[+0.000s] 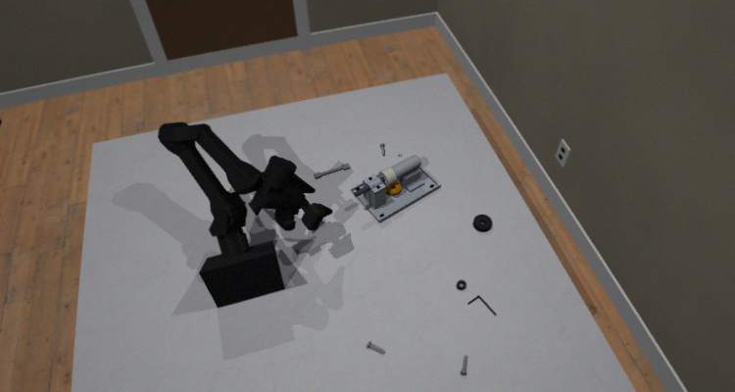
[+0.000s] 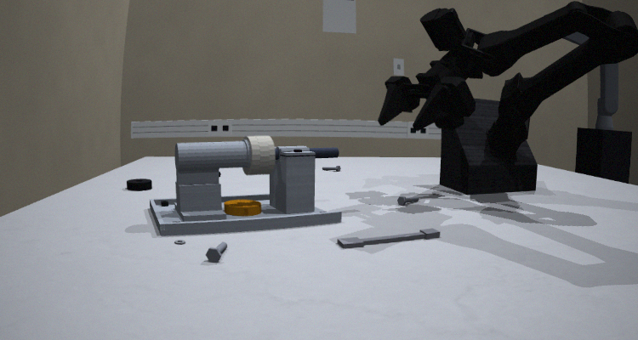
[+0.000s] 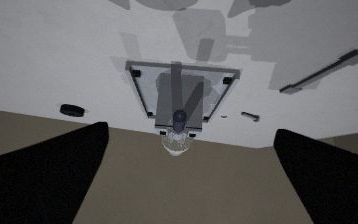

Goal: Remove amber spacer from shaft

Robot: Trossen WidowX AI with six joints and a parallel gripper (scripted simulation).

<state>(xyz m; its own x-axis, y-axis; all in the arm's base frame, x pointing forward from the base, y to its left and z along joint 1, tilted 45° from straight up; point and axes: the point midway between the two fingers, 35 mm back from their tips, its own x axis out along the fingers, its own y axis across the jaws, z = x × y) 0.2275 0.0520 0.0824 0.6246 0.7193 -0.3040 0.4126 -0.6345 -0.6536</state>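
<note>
The grey baseplate [image 2: 241, 219] carries the big housing block [image 2: 209, 159] and a smaller block [image 2: 293, 182]. The dark shaft [image 2: 323, 152] sticks out of the smaller block toward the arm. A cream spacer [image 2: 260, 154] sits on the shaft between the blocks, against the housing. The amber spacer [image 2: 242, 207] lies flat on the baseplate between the blocks; it also shows in the top view [image 1: 394, 188]. My gripper [image 2: 399, 121] is open and empty, raised well away from the shaft end, near the arm's base. In the wrist view the shaft end [image 3: 179, 119] shows far off between my fingers.
A flat grey bar [image 2: 388, 238] and a bolt [image 2: 215, 252] lie in front of the baseplate, with a small washer [image 2: 179, 241]. A black disc [image 2: 139, 184] lies behind it. More bolts [image 1: 374, 347], a small black ring [image 1: 459, 282] and a hex key [image 1: 481, 305] lie further off.
</note>
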